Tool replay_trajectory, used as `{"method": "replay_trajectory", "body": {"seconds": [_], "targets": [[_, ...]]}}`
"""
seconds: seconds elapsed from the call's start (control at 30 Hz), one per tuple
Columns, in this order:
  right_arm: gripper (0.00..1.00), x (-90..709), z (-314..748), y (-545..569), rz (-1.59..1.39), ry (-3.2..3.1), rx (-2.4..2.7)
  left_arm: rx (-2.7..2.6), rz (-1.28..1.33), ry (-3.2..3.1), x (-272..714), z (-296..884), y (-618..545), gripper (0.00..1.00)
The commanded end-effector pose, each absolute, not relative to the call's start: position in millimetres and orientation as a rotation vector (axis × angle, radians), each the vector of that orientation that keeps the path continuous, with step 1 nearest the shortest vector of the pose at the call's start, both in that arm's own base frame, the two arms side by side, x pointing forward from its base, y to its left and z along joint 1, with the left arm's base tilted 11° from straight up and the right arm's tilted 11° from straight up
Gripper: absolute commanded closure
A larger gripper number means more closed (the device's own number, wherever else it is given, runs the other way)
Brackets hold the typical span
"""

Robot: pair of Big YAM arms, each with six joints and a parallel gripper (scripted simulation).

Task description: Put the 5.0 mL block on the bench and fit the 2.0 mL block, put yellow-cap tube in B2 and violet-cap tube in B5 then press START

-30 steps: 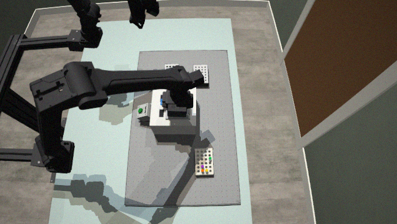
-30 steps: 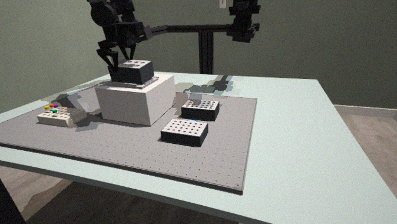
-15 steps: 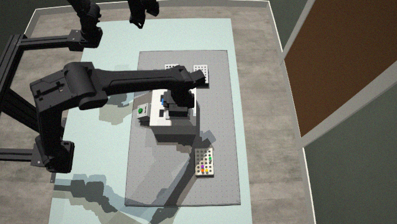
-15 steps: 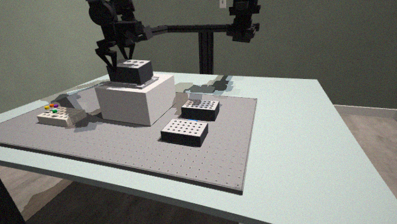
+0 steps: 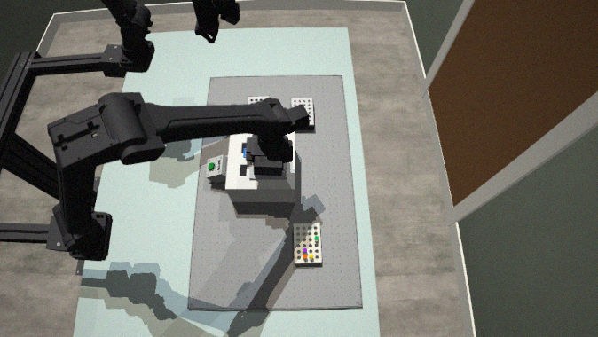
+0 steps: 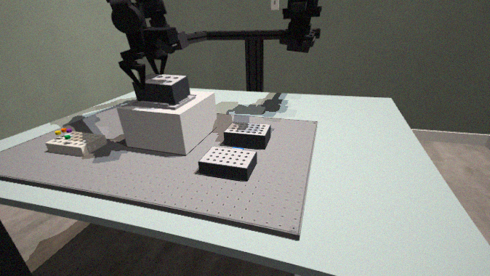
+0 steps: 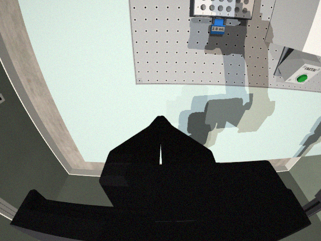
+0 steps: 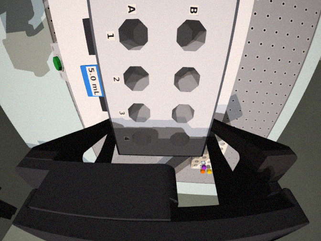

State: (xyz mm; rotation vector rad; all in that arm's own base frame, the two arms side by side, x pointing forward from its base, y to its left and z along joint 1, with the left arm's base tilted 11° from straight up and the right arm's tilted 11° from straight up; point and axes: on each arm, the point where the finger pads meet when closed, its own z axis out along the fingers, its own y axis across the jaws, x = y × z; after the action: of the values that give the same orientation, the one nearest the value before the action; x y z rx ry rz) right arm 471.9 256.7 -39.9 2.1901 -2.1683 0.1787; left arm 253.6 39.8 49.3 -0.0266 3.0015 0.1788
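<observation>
Rack [image 5: 302, 262] [image 6: 65, 148] [image 8: 194, 162]: holds yellow [image 5: 311, 256] [image 6: 57, 132] [image 8: 209, 171] and violet [image 5: 304, 250] [image 6: 69, 130] [image 8: 203, 167] caps.
Right claw [image 5: 268, 165] [image 6: 150, 80] [image 8: 161, 124]: grasps the 5.0 mL block [image 6: 161, 91] [image 8: 160, 77] by its sides.
Mixer [image 5: 235, 179] [image 6: 156, 127] [image 7: 290, 23] [image 8: 64, 44]: beneath that block.
2.0 mL block [image 5: 258, 97] [image 6: 247, 139] [image 7: 198, 13]: on the bench, beside another block [image 5: 302, 101] [image 6: 227, 169].
Left claw [image 5: 211, 39] [image 7: 160, 117]: clenched, grasping nothing.

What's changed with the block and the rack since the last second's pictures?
Hardly anything. The right end effector and the 5.0 mL block may have shifted a touch together, too little to name a direction. I see nothing newly gripped or let go. The tube rack and left end effector look unmoved.
</observation>
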Motion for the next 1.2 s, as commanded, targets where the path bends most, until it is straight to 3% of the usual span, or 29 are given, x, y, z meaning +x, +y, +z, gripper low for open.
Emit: {"method": "replay_trajectory", "body": {"seconds": [0.0, 1.17], "targets": [[1.00, 489, -1, 284, 0.212, -2.227, 2.275, -0.015, 0.184, 2.944, 276, 67, 42, 1.00], [1.00, 493, 26, 285, 0.222, -2.220, 2.313, -0.010, 0.185, 2.952, 274, 65, 42, 1.00]]}}
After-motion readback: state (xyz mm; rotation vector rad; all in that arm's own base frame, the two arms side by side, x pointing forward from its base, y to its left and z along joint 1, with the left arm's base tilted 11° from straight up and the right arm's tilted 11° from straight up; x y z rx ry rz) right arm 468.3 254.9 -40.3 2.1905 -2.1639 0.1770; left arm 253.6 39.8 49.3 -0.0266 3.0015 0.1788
